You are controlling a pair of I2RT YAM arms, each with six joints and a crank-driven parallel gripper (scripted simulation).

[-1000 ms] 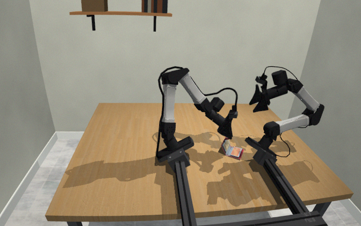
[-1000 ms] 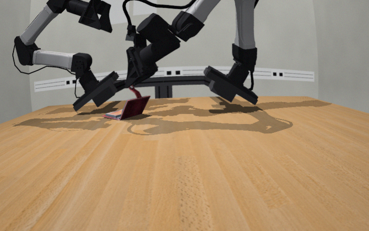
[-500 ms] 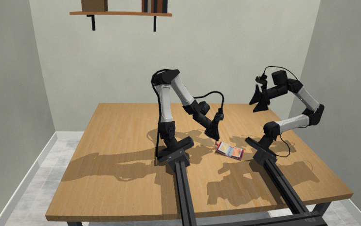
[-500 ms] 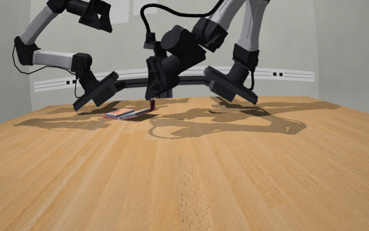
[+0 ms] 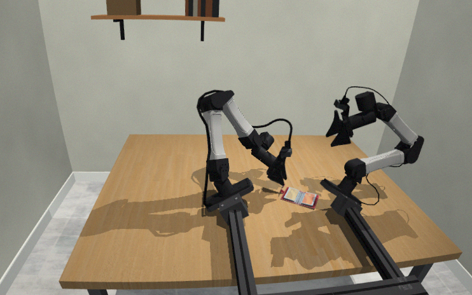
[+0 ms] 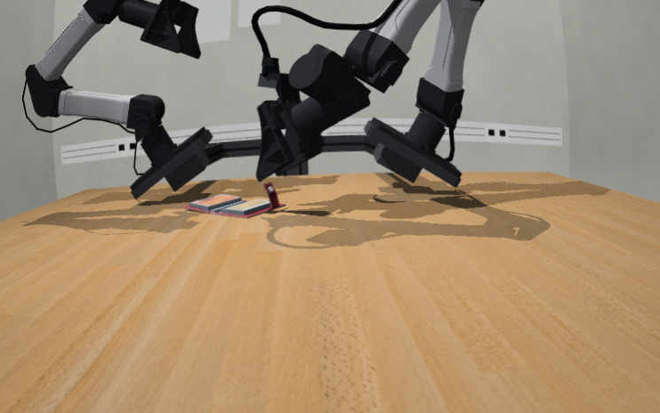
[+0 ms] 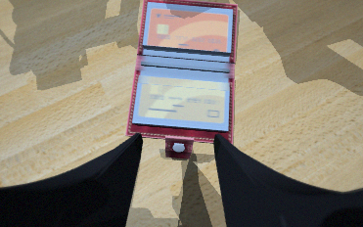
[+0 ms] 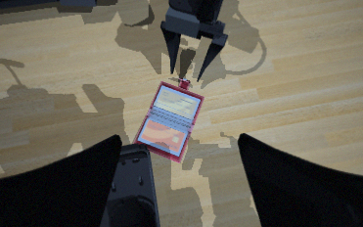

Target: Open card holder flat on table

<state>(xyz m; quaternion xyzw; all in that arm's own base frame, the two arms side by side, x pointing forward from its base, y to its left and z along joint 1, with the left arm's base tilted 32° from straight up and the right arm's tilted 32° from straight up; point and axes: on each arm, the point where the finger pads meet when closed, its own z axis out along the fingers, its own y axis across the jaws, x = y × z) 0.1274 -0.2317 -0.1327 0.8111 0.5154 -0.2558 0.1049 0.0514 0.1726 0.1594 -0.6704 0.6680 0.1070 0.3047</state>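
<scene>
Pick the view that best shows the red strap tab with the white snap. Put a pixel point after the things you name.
The exterior view: the small red strap tab with the round white snap (image 5: 282, 191) (image 6: 270, 195) (image 7: 178, 148) (image 8: 184, 84) stands up there in profile. The left wrist view shows its snap largest but hides its upward tilt; top and right wrist show it tiny.
</scene>
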